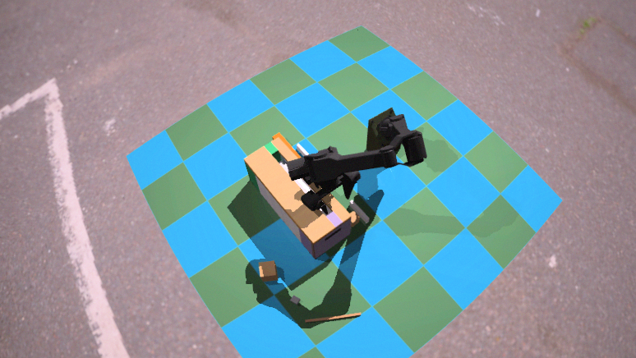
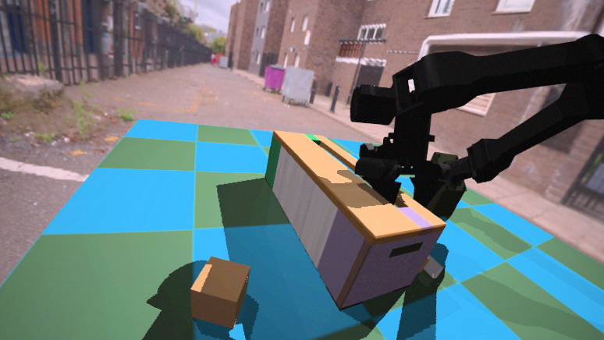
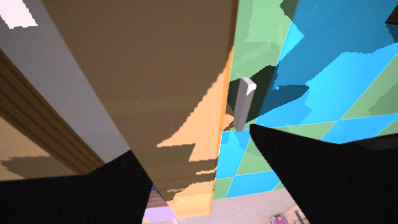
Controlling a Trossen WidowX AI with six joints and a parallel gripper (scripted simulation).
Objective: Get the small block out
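The box (image 1: pixel 271 177) (image 2: pixel 314 158) has a wooden top with a long slot, a purple near end and a green far end. My gripper (image 1: pixel 337 202) (image 2: pixel 407 202) (image 3: pixel 206 133) is open and empty, pointing down astride the box's back top strip (image 3: pixel 165 70). One finger is at the slot near the purple end, the other behind the box. No block shows on the shelf, which is mostly hidden. A small tan piece (image 1: pixel 353 218) (image 3: pixel 229 120) lies on the table against the back of the box near the purple end; I cannot tell whether it is the block.
A grey bar (image 1: pixel 359 211) (image 2: pixel 433 267) (image 3: pixel 244 105) lies behind the box, beside the tan piece. In front are a larger orange-brown cube (image 1: pixel 268 270) (image 2: pixel 219 291), a small grey cube (image 1: pixel 295 300) and a thin wooden stick (image 1: pixel 334 318). The arm base stands behind the box.
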